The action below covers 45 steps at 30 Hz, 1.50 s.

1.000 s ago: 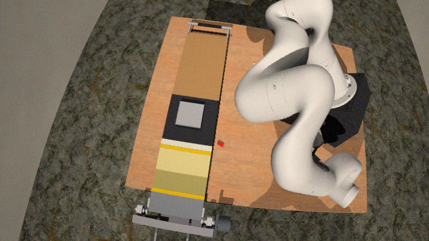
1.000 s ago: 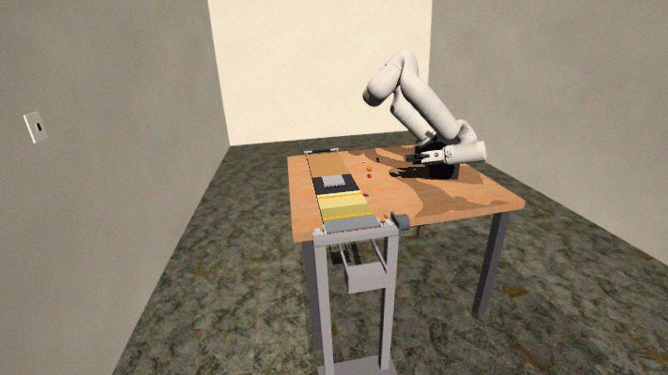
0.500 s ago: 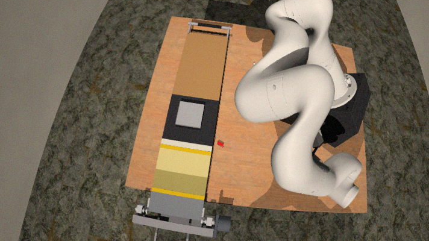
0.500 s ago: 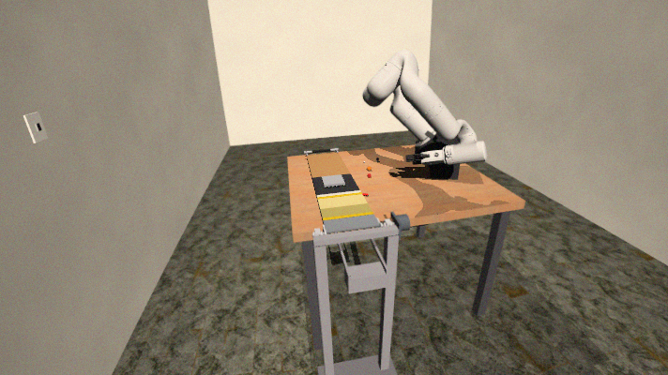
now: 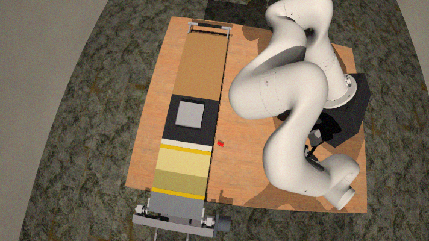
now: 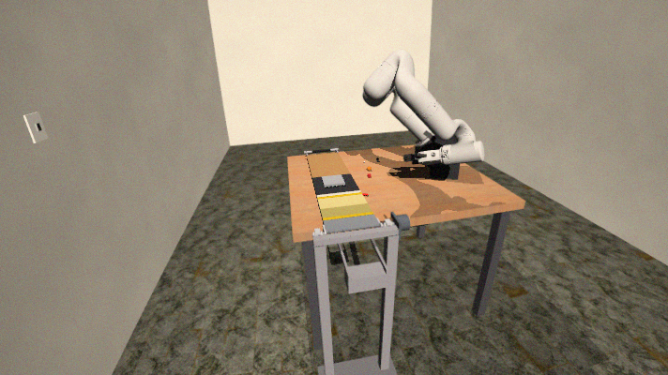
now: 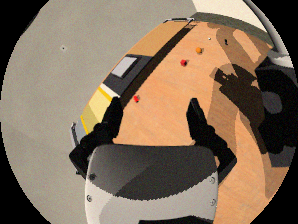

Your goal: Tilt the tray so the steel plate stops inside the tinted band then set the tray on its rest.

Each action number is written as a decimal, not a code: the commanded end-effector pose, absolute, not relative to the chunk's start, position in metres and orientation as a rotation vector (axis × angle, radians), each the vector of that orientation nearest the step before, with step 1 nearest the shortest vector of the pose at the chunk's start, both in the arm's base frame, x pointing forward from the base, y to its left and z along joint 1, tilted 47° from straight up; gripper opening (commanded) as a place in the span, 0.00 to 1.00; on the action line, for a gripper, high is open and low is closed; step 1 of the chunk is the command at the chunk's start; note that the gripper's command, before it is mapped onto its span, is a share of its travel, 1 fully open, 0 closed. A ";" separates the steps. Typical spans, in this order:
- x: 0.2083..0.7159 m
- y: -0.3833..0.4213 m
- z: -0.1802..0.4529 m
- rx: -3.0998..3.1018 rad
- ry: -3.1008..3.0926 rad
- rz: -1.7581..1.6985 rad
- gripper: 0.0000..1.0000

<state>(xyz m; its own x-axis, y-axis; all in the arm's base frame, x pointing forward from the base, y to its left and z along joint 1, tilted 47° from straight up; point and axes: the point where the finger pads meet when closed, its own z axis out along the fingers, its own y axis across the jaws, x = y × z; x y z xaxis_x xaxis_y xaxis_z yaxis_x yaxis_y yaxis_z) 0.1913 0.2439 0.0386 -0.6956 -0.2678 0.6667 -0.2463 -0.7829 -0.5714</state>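
Observation:
A long tray lies flat along the table's left side. A square grey steel plate point(image 5: 190, 114) lies flat on a black patch at the middle of the bed; it also shows in the exterior view point(image 6: 333, 180). The tinted yellow band point(image 5: 182, 170) lies between two solid yellow lines point(image 5: 185, 149) point(image 5: 178, 193), toward the hinged end. The plate is outside the band, beyond the upper line. A bar handle point(image 5: 209, 25) is at the tray's far end. My gripper point(image 6: 411, 157) point(image 7: 154, 104) is open and empty, above the table's right side, far from the tray.
A small red block point(image 5: 220, 143) lies on the table beside the tray. Other small red and orange blocks point(image 6: 369, 172) lie farther back. A grey stand point(image 6: 356, 272) carries the tray's hinge at the table's front edge. The arm's black base point(image 5: 348, 111) stands at the right.

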 end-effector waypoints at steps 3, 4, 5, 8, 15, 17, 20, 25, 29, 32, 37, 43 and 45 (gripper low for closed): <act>0.194 0.237 0.044 -1.186 1.164 -2.674 1.00; 0.195 0.235 0.046 -1.174 1.206 -2.668 1.00; 0.196 0.234 0.047 -1.164 1.235 -2.664 1.00; 0.196 0.232 0.048 -1.155 1.263 -2.660 1.00; 0.197 0.229 0.050 -1.133 1.325 -2.649 1.00; 0.197 0.229 0.050 -1.130 1.335 -2.648 1.00; 0.199 0.223 0.054 -1.082 1.453 -2.625 1.00; 0.200 0.217 0.058 -1.026 1.574 -2.597 1.00; 0.200 0.215 0.059 -0.999 1.628 -2.584 1.00; 0.200 0.213 0.061 -0.977 1.669 -2.572 1.00; 0.201 0.207 0.065 -0.880 1.832 -2.523 1.00; 0.200 0.204 0.067 -0.820 1.919 -2.492 1.00; 0.200 0.203 0.068 -0.799 1.948 -2.481 1.00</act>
